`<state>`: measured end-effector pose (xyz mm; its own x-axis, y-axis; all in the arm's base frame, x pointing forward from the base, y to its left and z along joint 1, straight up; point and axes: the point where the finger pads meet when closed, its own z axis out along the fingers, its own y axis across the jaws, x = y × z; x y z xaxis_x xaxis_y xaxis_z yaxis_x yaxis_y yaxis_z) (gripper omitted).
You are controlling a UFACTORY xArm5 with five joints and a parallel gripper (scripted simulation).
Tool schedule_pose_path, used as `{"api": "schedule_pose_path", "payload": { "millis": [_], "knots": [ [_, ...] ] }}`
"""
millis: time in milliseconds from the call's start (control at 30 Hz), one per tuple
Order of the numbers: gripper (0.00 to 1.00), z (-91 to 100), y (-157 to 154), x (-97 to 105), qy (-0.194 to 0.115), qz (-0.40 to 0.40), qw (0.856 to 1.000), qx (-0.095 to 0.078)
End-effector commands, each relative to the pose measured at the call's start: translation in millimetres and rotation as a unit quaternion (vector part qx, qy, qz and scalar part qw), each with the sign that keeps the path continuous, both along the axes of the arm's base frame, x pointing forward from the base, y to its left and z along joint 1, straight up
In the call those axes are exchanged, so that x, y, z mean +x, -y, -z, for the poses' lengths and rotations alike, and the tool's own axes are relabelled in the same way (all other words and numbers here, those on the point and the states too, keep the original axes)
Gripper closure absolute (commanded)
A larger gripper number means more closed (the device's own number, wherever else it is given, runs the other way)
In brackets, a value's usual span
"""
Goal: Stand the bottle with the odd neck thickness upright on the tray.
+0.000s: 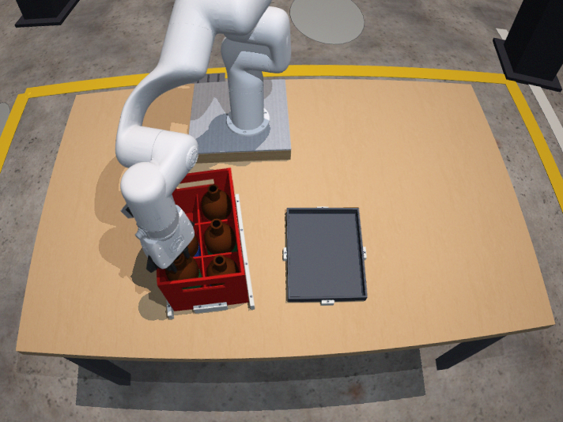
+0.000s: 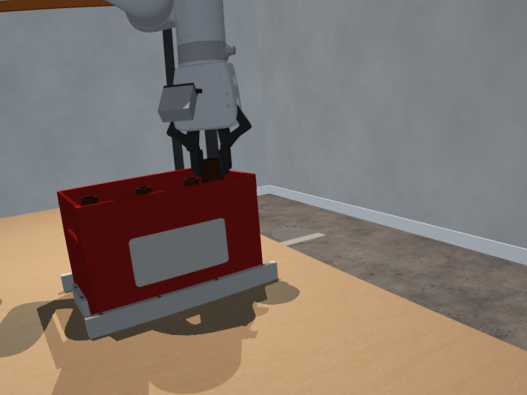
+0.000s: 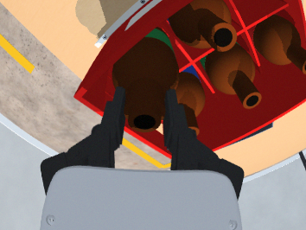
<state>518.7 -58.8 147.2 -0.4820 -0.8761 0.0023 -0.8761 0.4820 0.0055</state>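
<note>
Bottle [image 1: 183, 271] [image 2: 212, 171] [image 3: 144, 65] gripped by the neck at the red crate [image 1: 182, 297] [image 2: 102, 254] [image 3: 99, 78]!

From the top, the white arm [image 1: 149, 195] leans over the crate on the left of the desk [image 1: 395, 167] [image 2: 383, 339], and its end effector [image 1: 179, 261] [image 2: 211, 169] [image 3: 144, 100] is down at the near-left compartment, right where that bottle is. Three more brown bottles line the right-hand row, far, middle and near, with another partly hidden under the wrist in the left row. Over to the right, well apart from the crate, lies the dark tray [image 1: 325, 254], with no bottle on it.

Across to the exterior view: black fingers on both sides of the neck, clamped on it! That mouth pokes above the crate's rim, higher than the three other mouths in sight, but the bottle's base is hidden behind the wall.

Now the wrist: the neck sits squarely between the fingers, a green band showing on the body, with the four others among the red dividers. Whether this is the odd neck, I can't tell.
</note>
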Motion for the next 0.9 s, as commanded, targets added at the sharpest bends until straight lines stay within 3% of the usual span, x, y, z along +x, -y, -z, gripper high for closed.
{"api": "schedule_pose_path", "payload": {
  "millis": [0,867],
  "knots": [
    [1.0,-1.9,0,1,0.002,0.0,1.0,0.0],
    [1.0,-14.4,0,1,0.002,0.0,1.0,0.0]
  ]
}}
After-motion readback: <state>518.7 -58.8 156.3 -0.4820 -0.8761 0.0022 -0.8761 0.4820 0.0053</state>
